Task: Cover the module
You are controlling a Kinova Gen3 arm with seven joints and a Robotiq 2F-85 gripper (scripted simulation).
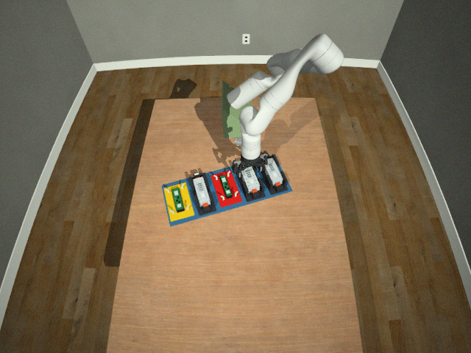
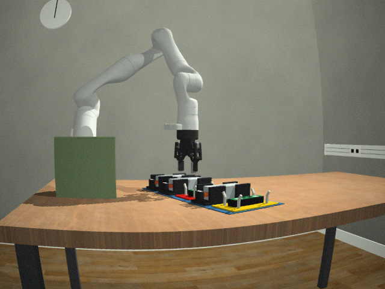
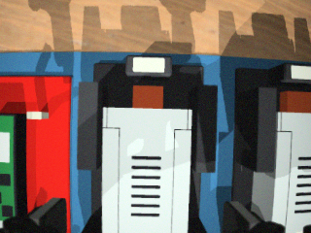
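Note:
A blue mat on the table carries a yellow plate (image 1: 177,202) with a green module (image 1: 176,199), a red plate (image 1: 226,187) with another green module, and three white covers in black holders. One cover (image 1: 202,190) sits between the plates. The middle cover (image 1: 249,181) and the right cover (image 1: 274,173) sit right of the red plate. My gripper (image 2: 186,168) is open and empty, hovering a little above the middle cover (image 3: 146,170). In the wrist view its fingertips show at the bottom corners, either side of that cover. The right cover (image 3: 296,165) is at the frame's edge.
A green box (image 2: 85,167) stands at the back of the table by the arm's base. White guide pegs (image 2: 239,198) stand up around the yellow plate. The red plate (image 3: 46,146) lies just left of the middle holder.

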